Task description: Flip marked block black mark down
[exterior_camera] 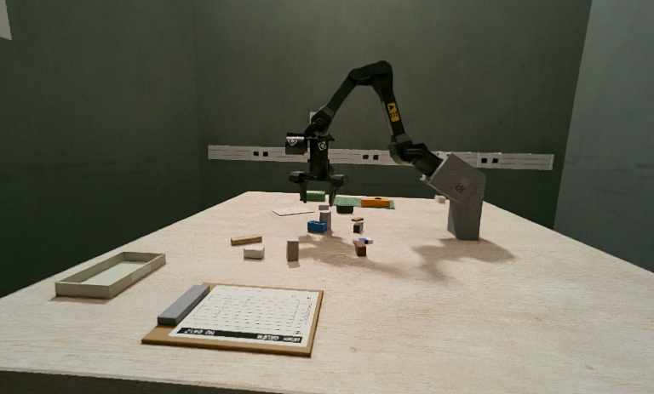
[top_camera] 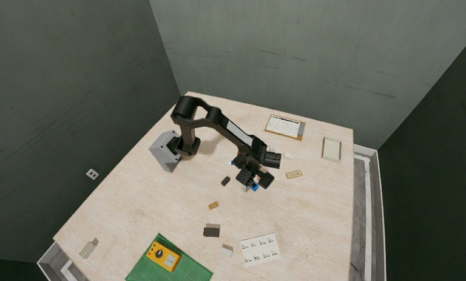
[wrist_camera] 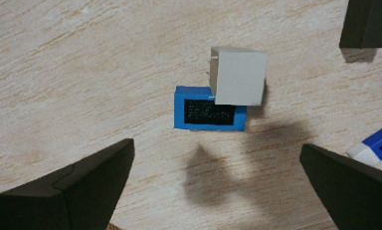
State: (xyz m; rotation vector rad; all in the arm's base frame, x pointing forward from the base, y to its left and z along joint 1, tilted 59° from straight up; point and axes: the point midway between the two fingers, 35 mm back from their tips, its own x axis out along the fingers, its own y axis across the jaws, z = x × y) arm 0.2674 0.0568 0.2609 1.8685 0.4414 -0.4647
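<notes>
Going from the left in the exterior view, a shallow grey tray [exterior_camera: 77, 285] is sitting near the table's [exterior_camera: 506, 322] edge, then a brown clipboard [exterior_camera: 308, 339] with a printed sheet and a grey bar [exterior_camera: 182, 305] lying on it, then a tan strip [exterior_camera: 245, 239], a white block [exterior_camera: 253, 252] and an upright grey block [exterior_camera: 292, 249]. The blue block [wrist_camera: 181, 111] is lying flat at mid-table with its black mark [wrist_camera: 209, 112] facing up, its flat-sided body edged in bright blue. A taller pale grey block [wrist_camera: 238, 76] is standing right against its far corner and overlapping it in the wrist view, crowding that side; the near and left sides are facing bare wood grain. The gripper [exterior_camera: 318, 191] is hanging above the pair with its dark fingers spread wide, holding nothing. Further right, a small blue-and-white piece [wrist_camera: 369, 147] is lying near the right finger, and a dark block [wrist_camera: 362, 18] is sitting well apart. The arm's grey base [exterior_camera: 465, 216] is standing at the far right.
</notes>
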